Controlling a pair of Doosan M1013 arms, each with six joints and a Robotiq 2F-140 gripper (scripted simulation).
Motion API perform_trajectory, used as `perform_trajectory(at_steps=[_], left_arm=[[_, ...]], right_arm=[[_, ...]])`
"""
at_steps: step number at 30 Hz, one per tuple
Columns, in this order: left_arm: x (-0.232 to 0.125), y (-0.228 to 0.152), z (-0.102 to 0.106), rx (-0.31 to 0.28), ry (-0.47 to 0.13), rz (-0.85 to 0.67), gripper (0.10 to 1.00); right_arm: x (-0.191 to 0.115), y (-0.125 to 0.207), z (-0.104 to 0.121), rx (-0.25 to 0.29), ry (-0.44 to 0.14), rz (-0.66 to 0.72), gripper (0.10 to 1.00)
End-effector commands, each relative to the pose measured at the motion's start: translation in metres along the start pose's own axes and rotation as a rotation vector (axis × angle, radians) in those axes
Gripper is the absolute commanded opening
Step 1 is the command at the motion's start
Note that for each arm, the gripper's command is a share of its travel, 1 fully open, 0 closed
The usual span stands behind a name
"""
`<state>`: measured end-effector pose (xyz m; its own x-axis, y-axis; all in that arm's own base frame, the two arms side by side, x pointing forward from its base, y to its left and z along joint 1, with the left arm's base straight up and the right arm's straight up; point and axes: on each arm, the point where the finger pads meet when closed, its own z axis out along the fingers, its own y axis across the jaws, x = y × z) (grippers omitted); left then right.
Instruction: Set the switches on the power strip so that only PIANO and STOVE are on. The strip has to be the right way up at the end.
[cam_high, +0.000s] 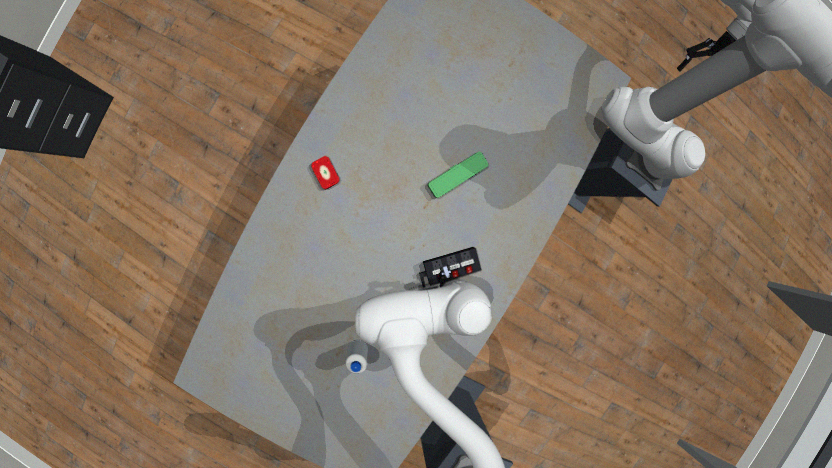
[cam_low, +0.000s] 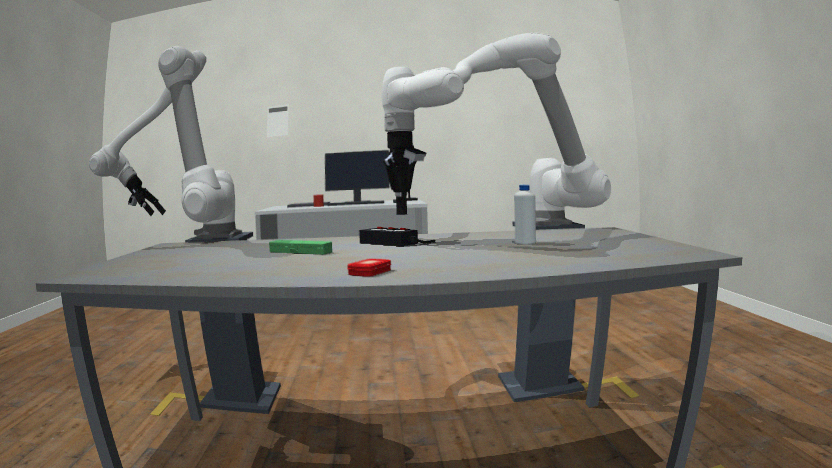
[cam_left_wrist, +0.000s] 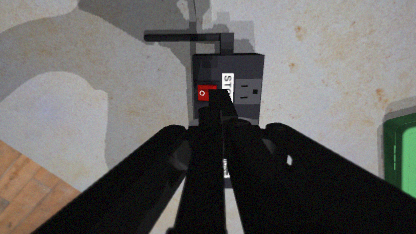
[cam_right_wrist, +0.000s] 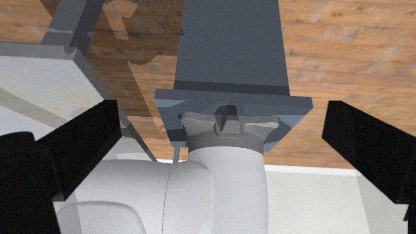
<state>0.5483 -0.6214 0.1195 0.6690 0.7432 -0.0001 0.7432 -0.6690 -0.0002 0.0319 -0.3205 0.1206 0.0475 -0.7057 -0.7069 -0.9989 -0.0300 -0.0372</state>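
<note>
The black power strip (cam_high: 474, 258) (cam_low: 386, 237) (cam_left_wrist: 250, 64) lies on the table with its sockets, labels and red switches facing up. In the left wrist view, one red switch (cam_left_wrist: 203, 93) shows beside a label starting "STO", with its O mark visible; its tilt is unclear. The fingers hide the other switches there. Two red switches show in the top view, too small to read. My left gripper (cam_low: 401, 211) (cam_left_wrist: 217, 104) is shut and empty, pointing down a little above the strip. My right gripper (cam_low: 158, 211) (cam_right_wrist: 221, 119) is open and empty, off the table's side.
A green case (cam_high: 457, 175) (cam_low: 300, 247) (cam_left_wrist: 410, 162) and a red case (cam_high: 324, 172) (cam_low: 369, 267) lie on the table. A white bottle (cam_high: 356, 364) (cam_low: 524, 218) with a blue cap stands beside the left arm. A black cable (cam_left_wrist: 180, 37) leaves the strip's end.
</note>
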Motion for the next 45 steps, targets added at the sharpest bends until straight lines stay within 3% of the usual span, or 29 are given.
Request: perform_trajectory(at_steps=[1, 25, 45], left_arm=[[0.000, 0.000, 0.002, -0.002, 0.000, 0.000, 0.099], [0.000, 0.000, 0.028, -0.002, 0.000, 0.000, 0.099], [0.000, 0.000, 0.032, -0.002, 0.000, 0.000, 0.099]], right_arm=[[0.000, 0.000, -0.001, 0.000, 0.001, 0.000, 1.000], [0.000, 0.000, -0.001, 0.000, 0.001, 0.000, 1.000], [0.000, 0.000, -0.001, 0.000, 0.001, 0.000, 1.000]])
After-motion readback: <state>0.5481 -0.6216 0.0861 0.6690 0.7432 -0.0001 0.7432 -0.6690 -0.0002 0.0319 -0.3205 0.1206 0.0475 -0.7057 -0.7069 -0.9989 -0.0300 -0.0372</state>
